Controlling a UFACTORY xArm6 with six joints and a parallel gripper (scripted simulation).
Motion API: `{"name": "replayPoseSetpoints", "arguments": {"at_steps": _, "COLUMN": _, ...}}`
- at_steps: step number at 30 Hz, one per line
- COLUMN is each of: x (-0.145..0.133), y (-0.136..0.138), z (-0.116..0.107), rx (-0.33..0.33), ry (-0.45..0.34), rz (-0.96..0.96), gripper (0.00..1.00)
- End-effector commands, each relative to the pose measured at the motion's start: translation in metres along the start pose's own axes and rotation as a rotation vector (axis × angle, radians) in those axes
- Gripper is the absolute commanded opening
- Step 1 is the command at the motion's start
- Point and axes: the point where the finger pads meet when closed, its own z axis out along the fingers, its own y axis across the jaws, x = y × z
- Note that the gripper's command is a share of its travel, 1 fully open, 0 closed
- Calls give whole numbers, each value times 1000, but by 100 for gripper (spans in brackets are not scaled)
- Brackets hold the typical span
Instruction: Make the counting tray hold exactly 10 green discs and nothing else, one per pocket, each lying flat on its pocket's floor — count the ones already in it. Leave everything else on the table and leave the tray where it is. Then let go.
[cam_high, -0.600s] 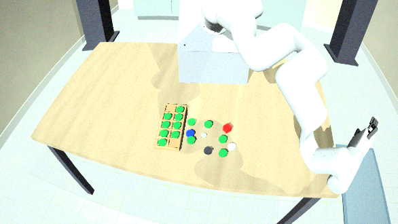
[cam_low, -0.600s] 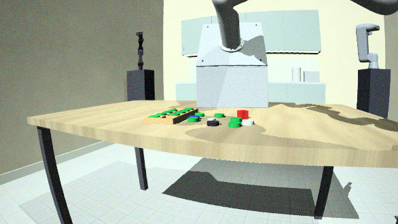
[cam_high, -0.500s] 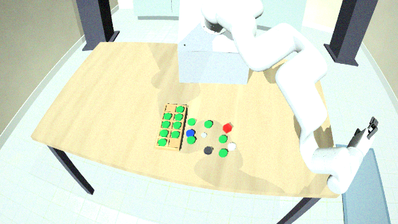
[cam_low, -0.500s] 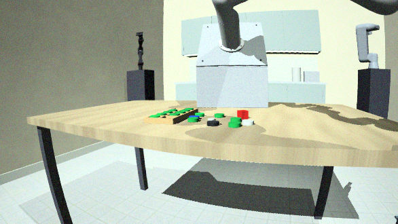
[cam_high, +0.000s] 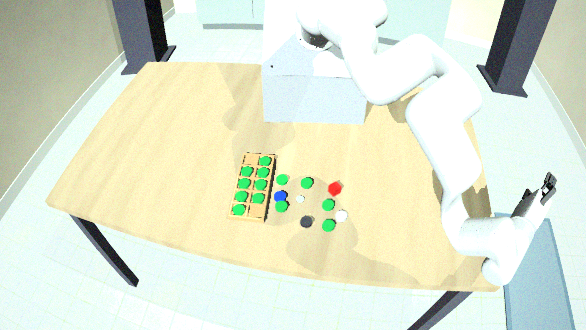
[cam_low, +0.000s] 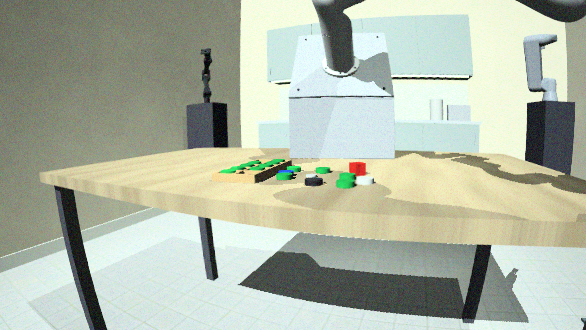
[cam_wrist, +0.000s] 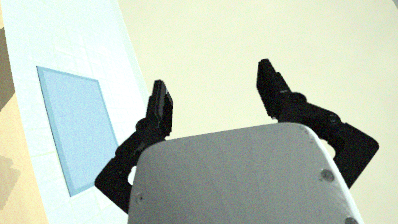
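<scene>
Claw (cam_high: 539, 191) released, empty, at frame right, well apart from tray (cam_high: 240, 176). Eight discs seated; two pockets vacant. Next: reach a loose disc (cam_high: 282, 179).

The tan wooden tray (cam_high: 235, 212) holds bright green discs (cam_high: 245, 172); beside it lie a blue disc (cam_high: 280, 196), red block (cam_high: 335, 188), white disc (cam_high: 341, 216) and dark grey disc (cam_high: 306, 221).

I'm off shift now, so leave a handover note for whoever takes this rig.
Gripper: open, holding nothing, out past the table edge, far from the parts.
Counting tray: eight green discs in it; two opposite corner pockets are empty.
Loose beside it: five green discs, such as and, plus blue, red, white and dark pieces.
Left: place two green discs, then let go.
</scene>
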Motion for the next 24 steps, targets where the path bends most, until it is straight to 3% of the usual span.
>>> {"name": "replayPoseSetpoints", "arguments": {"at_steps": 1, "x": 0, "y": 2, "z": 0, "rx": 0, "ry": -1, "rz": -5, "gripper": 47}}
{"name": "replayPoseSetpoints", "arguments": {"at_steps": 16, "x": 7, "y": -17, "z": -16, "rx": 55, "ry": -5, "rz": -91, "gripper": 47}}
{"name": "replayPoseSetpoints", "arguments": {"at_steps": 24, "x": 29, "y": -55, "z": -51, "rx": 171, "ry": 11, "rz": -277, "gripper": 47}}
